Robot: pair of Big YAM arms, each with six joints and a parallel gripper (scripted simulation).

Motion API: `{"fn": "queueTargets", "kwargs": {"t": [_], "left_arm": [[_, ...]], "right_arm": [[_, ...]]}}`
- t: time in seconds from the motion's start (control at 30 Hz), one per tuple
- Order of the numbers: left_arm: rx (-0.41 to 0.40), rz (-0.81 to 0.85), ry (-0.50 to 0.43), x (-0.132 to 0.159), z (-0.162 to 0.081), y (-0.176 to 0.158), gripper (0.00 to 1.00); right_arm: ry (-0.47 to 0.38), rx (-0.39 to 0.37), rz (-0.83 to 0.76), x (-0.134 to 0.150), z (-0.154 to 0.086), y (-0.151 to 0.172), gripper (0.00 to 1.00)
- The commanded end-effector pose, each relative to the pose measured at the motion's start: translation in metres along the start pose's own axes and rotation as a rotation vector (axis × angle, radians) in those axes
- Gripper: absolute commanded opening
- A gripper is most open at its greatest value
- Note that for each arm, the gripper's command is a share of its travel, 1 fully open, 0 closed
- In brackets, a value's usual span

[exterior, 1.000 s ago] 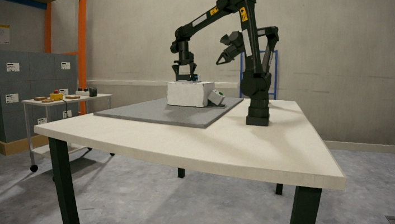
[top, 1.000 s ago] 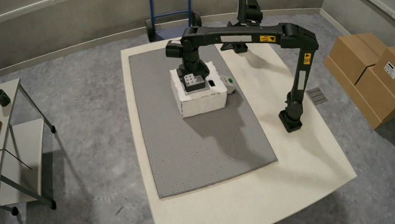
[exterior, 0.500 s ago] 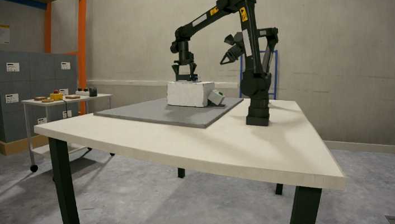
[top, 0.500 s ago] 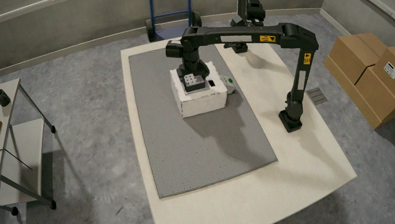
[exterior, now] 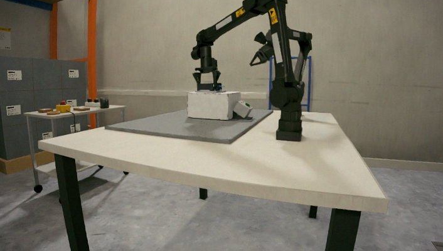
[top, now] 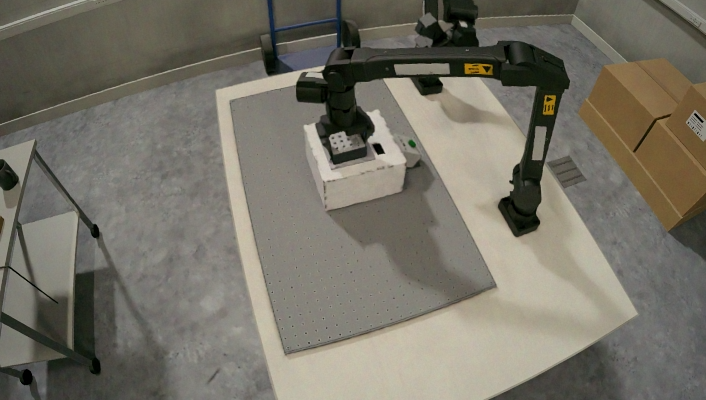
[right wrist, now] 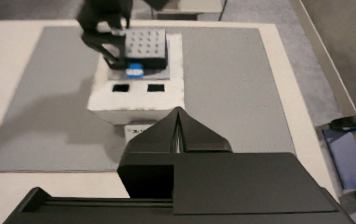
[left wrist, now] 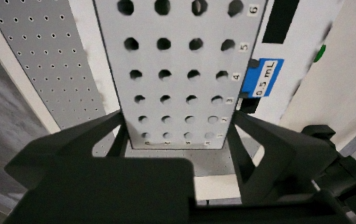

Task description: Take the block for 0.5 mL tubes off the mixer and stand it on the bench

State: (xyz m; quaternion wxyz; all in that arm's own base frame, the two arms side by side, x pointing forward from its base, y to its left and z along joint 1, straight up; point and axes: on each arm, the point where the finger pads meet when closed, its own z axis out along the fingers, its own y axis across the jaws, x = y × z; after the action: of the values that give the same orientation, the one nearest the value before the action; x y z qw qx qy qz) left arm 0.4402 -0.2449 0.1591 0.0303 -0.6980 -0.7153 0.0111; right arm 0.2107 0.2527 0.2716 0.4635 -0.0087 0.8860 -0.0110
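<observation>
Dim, even light throws soft shadows across the mat (top: 312,270) (exterior: 169,128) (right wrist: 230,100); wide-angle distortion bows the table's edges (top: 567,358) (exterior: 196,177).
</observation>
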Motion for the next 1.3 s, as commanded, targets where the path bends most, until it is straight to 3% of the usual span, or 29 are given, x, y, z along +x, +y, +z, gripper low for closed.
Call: {"fn": "queueTargets", "kwargs": {"t": [0.0,0.23,0.53,0.63,0.9,0.93,1.1,1.27], "left_arm": [[-0.023,0.004,-0.011,-0.005,-0.024,0.003,0.0],[-0.023,0.004,-0.011,-0.006,-0.024,0.003,0.0],[-0.023,0.004,-0.011,-0.006,-0.024,0.003,0.0],[-0.023,0.004,-0.011,-0.006,-0.024,0.003,0.0],[-0.023,0.004,-0.012,-0.006,-0.024,0.002,0.0],[-0.023,0.004,-0.012,-0.006,-0.024,0.002,0.0],[-0.023,0.004,-0.012,-0.006,-0.024,0.002,0.0],[-0.023,0.004,-0.012,-0.006,-0.024,0.002,0.0]], "right_arm": [[-0.013,-0.039,0.052,-0.028,-0.022,0.014,0.0],[0.132,-0.023,0.038,-0.023,-0.008,-0.036,0.0],[0.328,-0.019,0.026,-0.024,0.002,-0.078,0.0],[0.33,-0.035,0.023,-0.026,-0.001,-0.076,0.0],[0.476,-0.046,0.058,-0.044,-0.003,-0.123,0.0],[0.459,-0.042,0.057,-0.045,-0.002,-0.128,0.0],[0.589,-0.03,0.054,-0.042,0.007,-0.153,0.0],[0.65,-0.025,0.042,-0.041,0.012,-0.164,0.0]]}}
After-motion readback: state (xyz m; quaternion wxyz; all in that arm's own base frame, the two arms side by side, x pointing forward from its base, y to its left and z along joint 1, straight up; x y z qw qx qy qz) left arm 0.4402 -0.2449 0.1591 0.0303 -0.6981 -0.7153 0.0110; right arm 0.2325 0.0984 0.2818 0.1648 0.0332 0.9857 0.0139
